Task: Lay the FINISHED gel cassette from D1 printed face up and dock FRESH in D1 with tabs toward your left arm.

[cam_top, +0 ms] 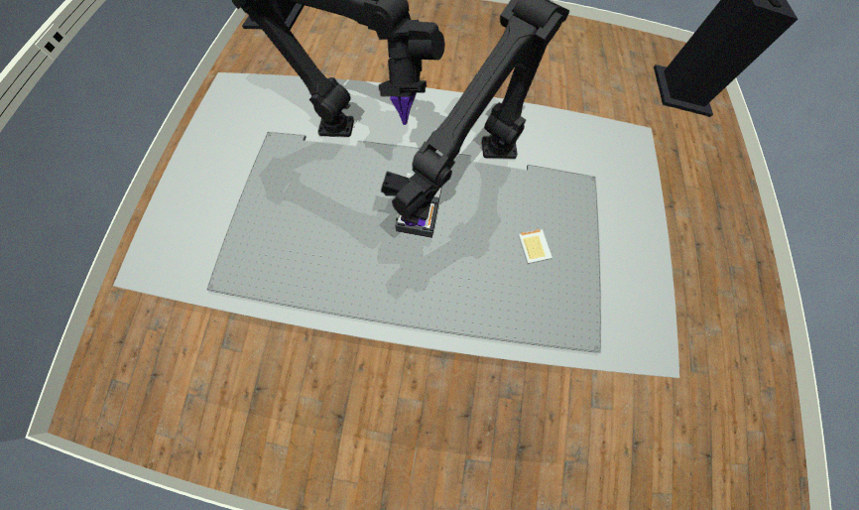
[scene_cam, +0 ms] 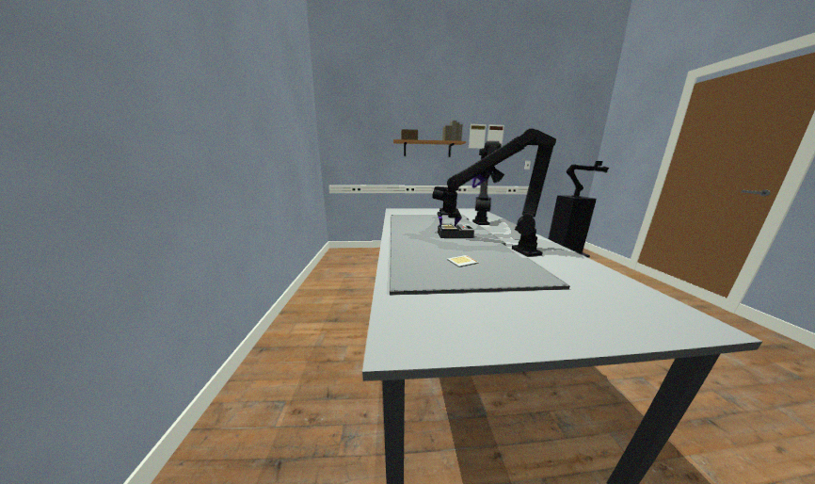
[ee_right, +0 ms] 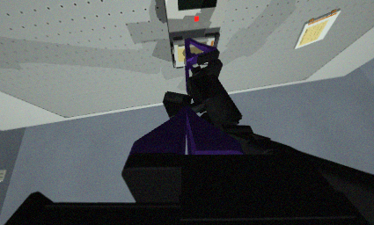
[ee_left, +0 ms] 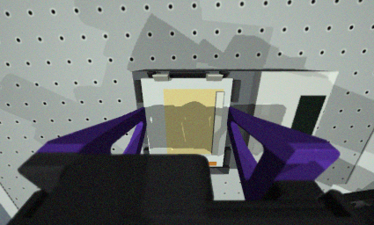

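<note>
The dock D1 (cam_top: 415,231) (scene_cam: 455,233) (ee_left: 277,92) (ee_right: 180,18) stands mid-deck. A cassette (ee_left: 185,101) with a yellow gel window and a white strip along one side lies in its bay. Two hooks sit over its far edge and an orange tab shows at its near edge. My left gripper (cam_top: 414,221) (ee_left: 187,112) (ee_right: 187,53) is down over the bay, its fingers shut on the cassette's two long sides. A second cassette (cam_top: 535,245) (scene_cam: 462,260) (ee_right: 314,30) lies flat on the deck, yellow face up, apart from the dock. My right gripper (cam_top: 405,113) (ee_right: 186,112) is shut and empty, high near the back.
The grey perforated deck (cam_top: 331,266) (scene_cam: 423,270) lies on the white table (cam_top: 185,208) (scene_cam: 519,324). Both arm bases stand at the deck's back edge. A black pedestal (cam_top: 718,51) stands on the floor beyond the table.
</note>
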Controlling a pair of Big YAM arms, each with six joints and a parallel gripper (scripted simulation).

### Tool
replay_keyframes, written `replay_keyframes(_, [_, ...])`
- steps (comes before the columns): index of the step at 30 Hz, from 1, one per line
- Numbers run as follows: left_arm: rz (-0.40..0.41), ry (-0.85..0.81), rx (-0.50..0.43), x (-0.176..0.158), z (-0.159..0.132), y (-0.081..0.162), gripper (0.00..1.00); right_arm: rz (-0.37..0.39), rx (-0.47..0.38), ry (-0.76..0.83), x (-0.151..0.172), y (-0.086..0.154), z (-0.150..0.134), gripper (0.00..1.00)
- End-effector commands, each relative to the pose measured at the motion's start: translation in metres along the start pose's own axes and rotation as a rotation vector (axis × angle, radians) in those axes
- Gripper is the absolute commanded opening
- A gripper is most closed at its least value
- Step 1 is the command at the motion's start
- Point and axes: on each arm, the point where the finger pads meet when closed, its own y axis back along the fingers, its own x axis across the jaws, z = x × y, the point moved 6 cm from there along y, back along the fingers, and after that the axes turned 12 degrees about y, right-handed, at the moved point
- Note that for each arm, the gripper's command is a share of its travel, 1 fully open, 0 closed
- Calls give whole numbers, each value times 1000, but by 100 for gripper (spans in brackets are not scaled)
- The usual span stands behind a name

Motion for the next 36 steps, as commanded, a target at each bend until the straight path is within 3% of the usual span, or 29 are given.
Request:
replay_keyframes(1, [6,0,0,0,0,3,0,-65,37,-26,-7,32,-18,0])
replay_keyframes(10, [6,0,0,0,0,3,0,-48,36,-91,2,31,-21,0])
replay_keyframes(36, [6,0,0,0,0,3,0,166,18,-861,106,21,-55,0])
